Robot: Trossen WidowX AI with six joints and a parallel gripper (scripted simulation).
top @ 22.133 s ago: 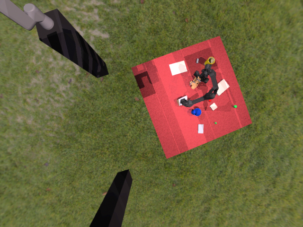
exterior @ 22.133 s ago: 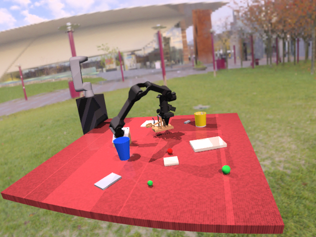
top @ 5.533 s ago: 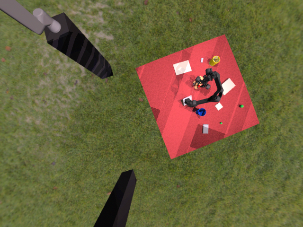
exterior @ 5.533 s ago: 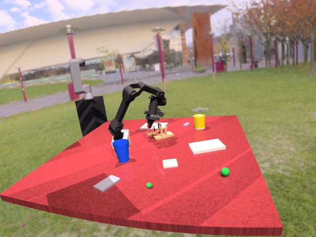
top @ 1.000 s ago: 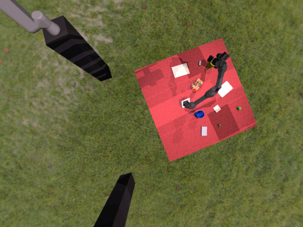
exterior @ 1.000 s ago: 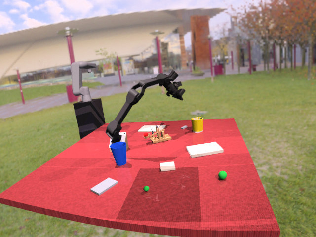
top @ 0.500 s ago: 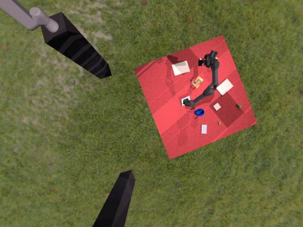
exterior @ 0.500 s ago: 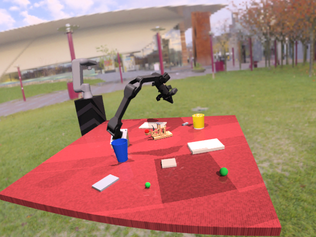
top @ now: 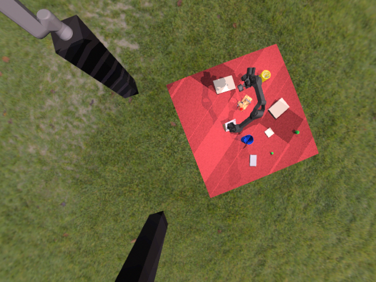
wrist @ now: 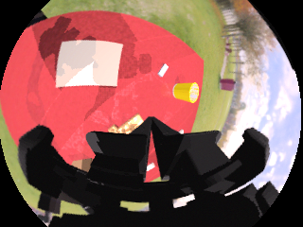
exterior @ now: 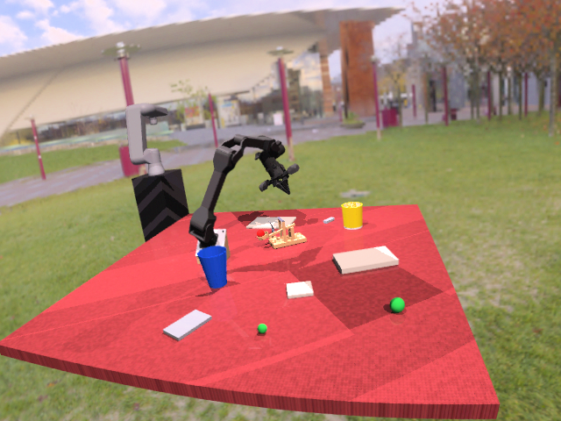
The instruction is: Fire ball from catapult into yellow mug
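The red ball [top: 241, 108] [exterior: 260, 233] sits at the cup end of the wooden catapult's throwing arm; the wrist view does not show it. The catapult [top: 246, 100] [exterior: 289, 241] [wrist: 133, 125] stands near the middle of the far half of the table. The yellow mug [top: 265, 74] [exterior: 351, 217] [wrist: 185, 93] stands upright at the far right in the exterior view, apart from the catapult. My gripper [exterior: 287, 192] [wrist: 151, 119] is shut and empty, high above the table beyond the catapult, with its fingertips together.
A blue cup [top: 247, 140] [exterior: 214, 267] stands near the arm's base. Flat pale slabs [top: 224, 84] [exterior: 365, 260] [wrist: 87, 63] and a small grey block [exterior: 329, 220] [wrist: 163, 70] lie on the red table. Two green balls [top: 296, 131] [exterior: 397, 304] lie near its front.
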